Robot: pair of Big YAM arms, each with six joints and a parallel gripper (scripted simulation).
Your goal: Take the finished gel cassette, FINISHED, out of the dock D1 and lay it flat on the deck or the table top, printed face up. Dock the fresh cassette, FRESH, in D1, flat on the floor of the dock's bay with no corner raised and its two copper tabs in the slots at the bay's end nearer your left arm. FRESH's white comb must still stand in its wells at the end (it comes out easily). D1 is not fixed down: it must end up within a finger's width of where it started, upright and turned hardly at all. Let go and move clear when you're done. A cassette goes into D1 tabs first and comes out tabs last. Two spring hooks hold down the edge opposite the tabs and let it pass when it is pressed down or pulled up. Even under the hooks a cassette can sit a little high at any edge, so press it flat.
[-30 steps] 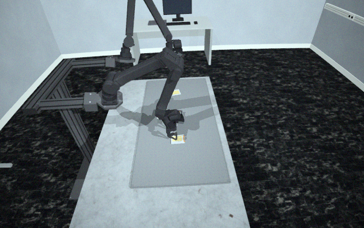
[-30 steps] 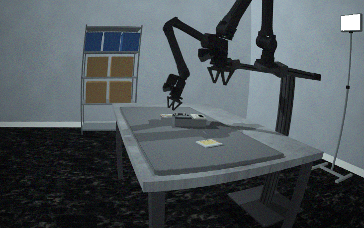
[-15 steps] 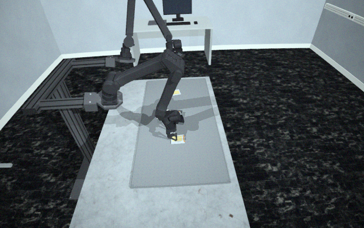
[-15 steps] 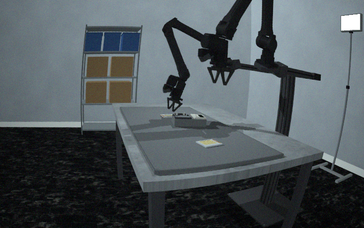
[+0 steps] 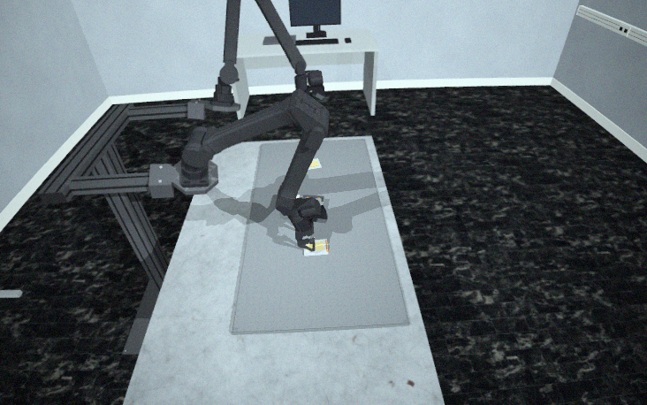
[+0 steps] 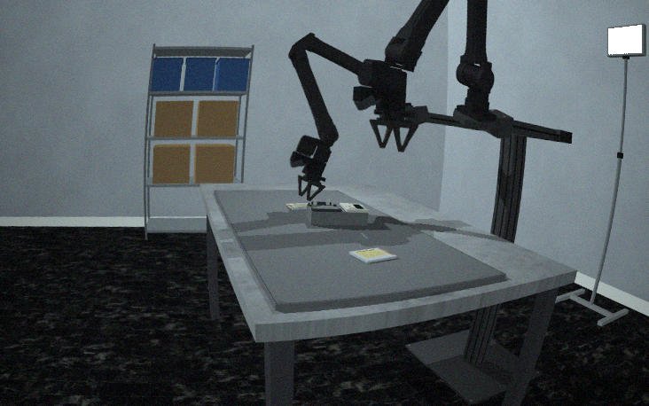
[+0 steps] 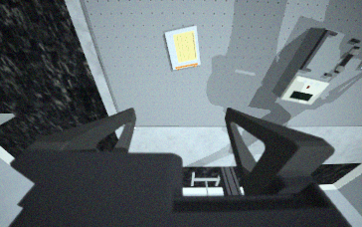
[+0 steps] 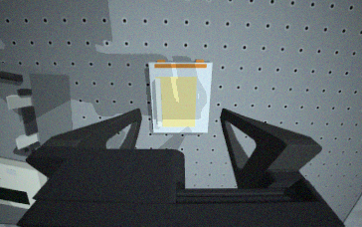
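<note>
The right gripper point(image 5: 308, 246) point(image 6: 306, 198) point(image 8: 181, 113) is standing wide open, holding nothing, and is hovering low over a cassette with a pale strip point(image 5: 322, 250) point(image 6: 295, 206) point(image 8: 179, 102), apparently FRESH. In the right wrist view that cassette is lying flat on the perforated deck point(image 5: 315, 295) point(image 6: 325, 282) point(image 7: 134, 65) point(image 8: 298, 50), its middle just toward twelve o'clock from the space between the fingertips. Its two copper tabs are pointing to twelve o'clock, and the pale strip, which looks like the comb, is running along the nine o'clock side of the yellow window. The dock D1 point(image 5: 320, 197) point(image 6: 340, 219) point(image 7: 294, 62) point(image 8: 20, 181) is sitting at about eight o'clock from the fingers, apart from the cassette.

The left gripper point(image 6: 392, 147) point(image 7: 180, 113) is also spreading its fingers fully, gripping nothing, high above the deck. In the left wrist view the other cassette point(image 5: 314, 164) point(image 6: 373, 254) point(image 7: 185, 48), apparently FINISHED, is lying flat at twelve o'clock, well below the fingers, with its yellow face up. D1 is resting upright between two and three o'clock, its bay showing a grey floor.
</note>
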